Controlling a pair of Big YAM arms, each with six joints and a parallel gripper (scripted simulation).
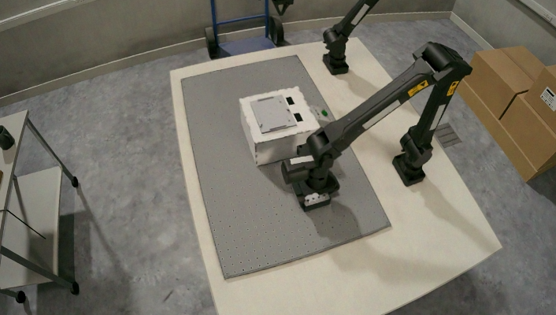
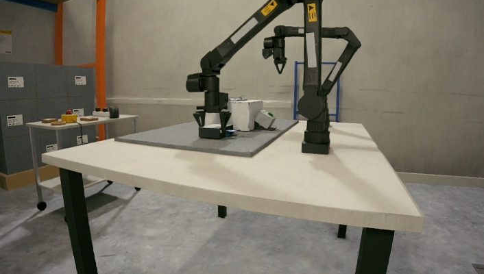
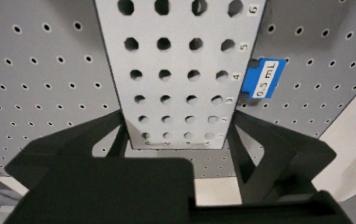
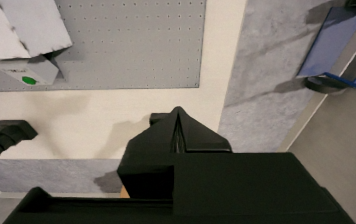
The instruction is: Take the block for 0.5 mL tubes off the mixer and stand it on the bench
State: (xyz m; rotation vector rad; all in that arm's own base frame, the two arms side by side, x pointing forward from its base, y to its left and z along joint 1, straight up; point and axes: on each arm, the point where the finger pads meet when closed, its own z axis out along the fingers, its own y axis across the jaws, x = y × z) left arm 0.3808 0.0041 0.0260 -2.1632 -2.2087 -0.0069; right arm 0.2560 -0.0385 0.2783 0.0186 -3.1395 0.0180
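Note:
The 0.5 mL block (image 1: 316,200) (image 2: 210,133) (image 3: 180,60), with a pale holed top, dark sides and a blue "0.5 mL" tag (image 3: 266,79), is level at the grey perforated board. I cannot tell whether it touches the board or hangs just above it. My left gripper (image 2: 212,126) (image 3: 177,111) is shut on it from both sides. The white mixer (image 1: 275,150) (image 2: 246,114) (image 4: 42,27) stands upright on the board, with its plate (image 1: 272,113) bare. Its lever is too small to make out. My right gripper (image 1: 282,11) (image 2: 280,72) (image 4: 178,111) is shut and empty, high up beyond the mixer.
The perforated board (image 1: 246,229) (image 2: 246,153) (image 4: 150,60) lies on the cream table (image 1: 435,233) (image 2: 285,181). The mixer's sloped panel with a green button (image 1: 324,113) (image 2: 270,114) (image 4: 28,80) faces the arm bases. A side cart (image 2: 89,122) stands apart from the table.

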